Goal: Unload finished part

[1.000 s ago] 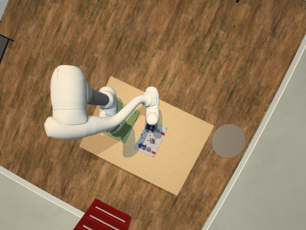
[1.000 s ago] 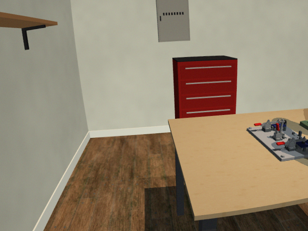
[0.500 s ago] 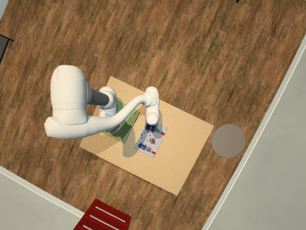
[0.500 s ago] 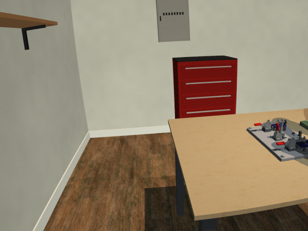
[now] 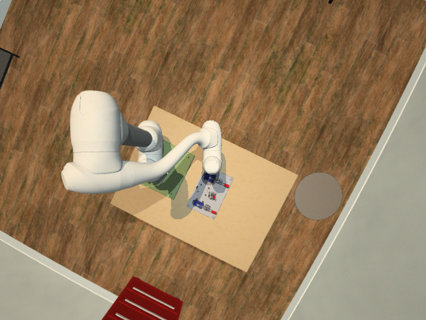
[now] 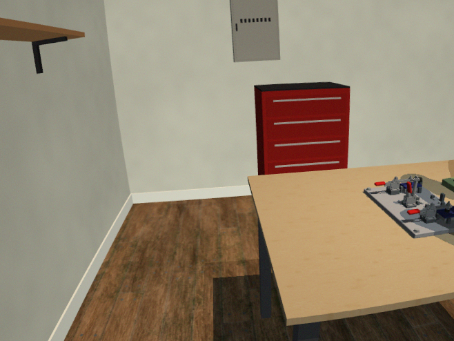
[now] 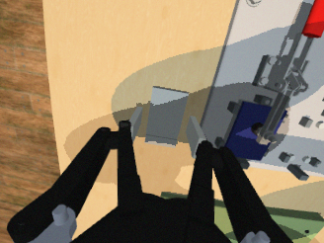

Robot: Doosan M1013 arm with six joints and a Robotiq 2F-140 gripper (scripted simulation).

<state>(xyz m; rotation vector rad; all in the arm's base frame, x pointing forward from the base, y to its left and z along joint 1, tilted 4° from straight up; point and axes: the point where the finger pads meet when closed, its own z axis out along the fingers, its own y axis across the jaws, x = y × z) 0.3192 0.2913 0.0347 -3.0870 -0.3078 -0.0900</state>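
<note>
With my fingers parted about halfway, holding nothing, I should rise straight up, brushing neither side of the finished part (image 7: 168, 118).

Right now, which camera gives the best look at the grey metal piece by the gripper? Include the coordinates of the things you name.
The wrist view: the grey piece (image 7: 167, 118) shows whole between the open gripper's (image 7: 165, 132) fingers. I can't make it out in the top view or the exterior view.

Workshop | red drawer cabinet (image 5: 150, 298) (image 6: 306, 130) | wall-mounted electrical panel (image 6: 255, 40) | table-top clamping fixture (image 5: 205, 201) (image 6: 394, 210) (image 7: 308, 106)
</note>
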